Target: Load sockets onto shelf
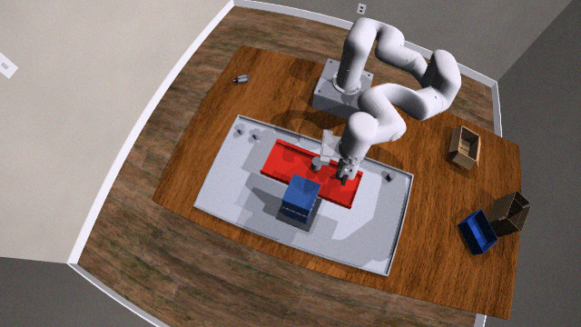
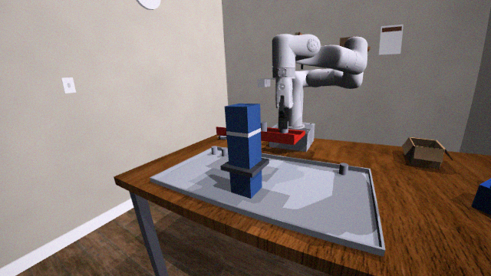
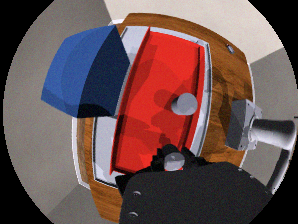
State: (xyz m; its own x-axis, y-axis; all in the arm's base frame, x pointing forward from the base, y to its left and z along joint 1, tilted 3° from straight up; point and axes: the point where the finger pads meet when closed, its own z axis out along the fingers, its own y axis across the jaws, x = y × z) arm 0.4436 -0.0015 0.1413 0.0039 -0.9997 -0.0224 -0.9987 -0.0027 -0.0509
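Note:
The red shelf (image 1: 290, 159) (image 2: 293, 137) (image 3: 149, 76) sits on the blue post (image 1: 300, 191) (image 2: 242, 115) (image 3: 80, 76) level with the white band (image 2: 242, 134). One grey socket (image 1: 316, 164) (image 2: 264, 126) (image 3: 185, 103) stands upright inside its rim. My gripper (image 1: 343, 178) (image 2: 284, 126) (image 3: 170, 155) is shut on another socket, held upright and low inside the rim near the shelf's right end; I cannot tell whether it touches the floor. Two sockets (image 1: 239, 132) (image 1: 255, 135) (image 2: 214, 150) stand at the grey tray's back left corner. One socket (image 1: 388, 176) (image 2: 343, 169) stands at its right side.
The grey tray (image 1: 354, 227) (image 2: 314, 192) has a raised rim. A grey collar (image 2: 245, 169) rings the post lower down. A small grey item (image 1: 241, 79) lies on the table's far left. Cardboard boxes (image 1: 465, 146) (image 2: 423, 151) (image 1: 510, 213) and a blue bin (image 1: 477, 232) stand at the right.

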